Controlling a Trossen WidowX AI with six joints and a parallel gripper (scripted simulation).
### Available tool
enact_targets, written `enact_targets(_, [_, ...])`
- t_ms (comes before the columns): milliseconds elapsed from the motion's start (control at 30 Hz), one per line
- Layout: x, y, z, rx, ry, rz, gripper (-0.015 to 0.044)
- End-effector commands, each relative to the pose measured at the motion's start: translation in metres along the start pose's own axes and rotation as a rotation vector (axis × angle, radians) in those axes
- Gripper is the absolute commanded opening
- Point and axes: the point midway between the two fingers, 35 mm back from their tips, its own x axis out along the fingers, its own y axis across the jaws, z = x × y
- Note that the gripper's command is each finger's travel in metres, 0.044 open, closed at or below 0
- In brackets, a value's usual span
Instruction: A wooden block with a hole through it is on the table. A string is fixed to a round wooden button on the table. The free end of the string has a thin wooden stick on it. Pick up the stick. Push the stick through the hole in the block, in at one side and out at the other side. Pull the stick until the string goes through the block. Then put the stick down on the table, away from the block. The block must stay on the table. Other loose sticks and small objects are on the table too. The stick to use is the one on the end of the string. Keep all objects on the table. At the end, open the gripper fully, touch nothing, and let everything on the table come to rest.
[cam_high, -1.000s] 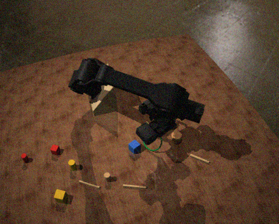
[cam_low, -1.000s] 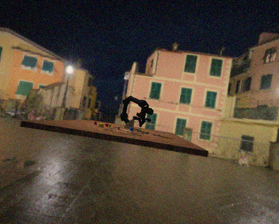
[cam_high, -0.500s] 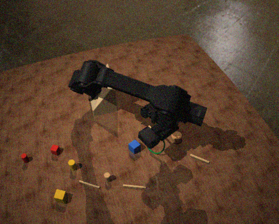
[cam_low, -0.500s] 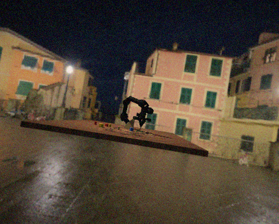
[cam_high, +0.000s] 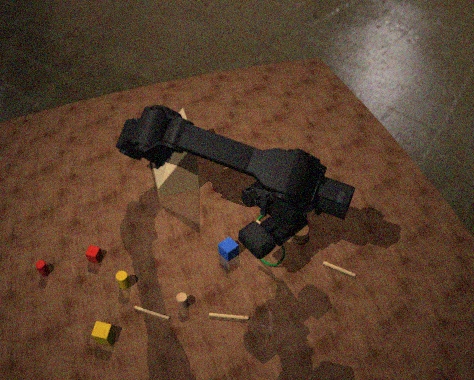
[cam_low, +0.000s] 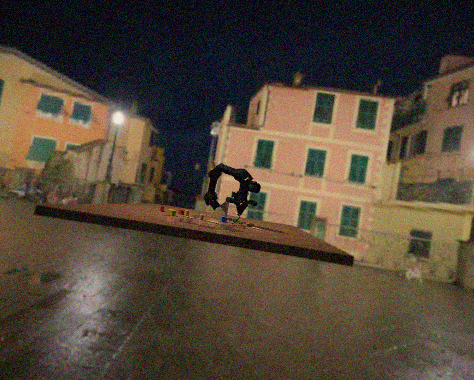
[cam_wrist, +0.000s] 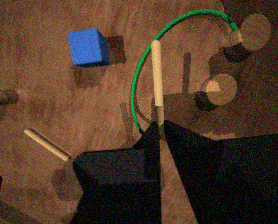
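My gripper (cam_wrist: 160, 125) (cam_low: 240, 214) is shut on a thin pale wooden stick (cam_wrist: 157, 75), near one end. The rest sticks out past the fingertips; its separate shadow shows it above the table. The green string (cam_wrist: 134, 90) (cam_high: 273, 263) curves from beside the fingers to the round wooden button (cam_wrist: 256, 31). In the top view the arm hides the button and fingertips. The pale wooden block (cam_high: 167, 173) (cam_low: 225, 209) stands between arm base and gripper, partly covered by the arm; its hole cannot be made out.
A blue cube (cam_high: 228, 248) (cam_wrist: 89, 47) and another wooden disc (cam_wrist: 222, 90) (cam_high: 302, 234) lie near the gripper. Loose sticks (cam_high: 228, 316) (cam_wrist: 47, 144), a tan cylinder (cam_high: 181, 298), a yellow cylinder (cam_high: 122, 279), a yellow cube (cam_high: 102, 331), a red cube (cam_high: 93, 253) and a red cylinder (cam_high: 41, 267) lie farther off.
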Motion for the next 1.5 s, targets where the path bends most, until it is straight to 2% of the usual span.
enact_targets(0, [-0.001, 0.002, -0.006, 0.002, 0.016, 0.001, 0.0000])
enact_targets(1467, [-0.006, 0.023, -0.046, 0.001, 0.123, 0.019, 0.0000])
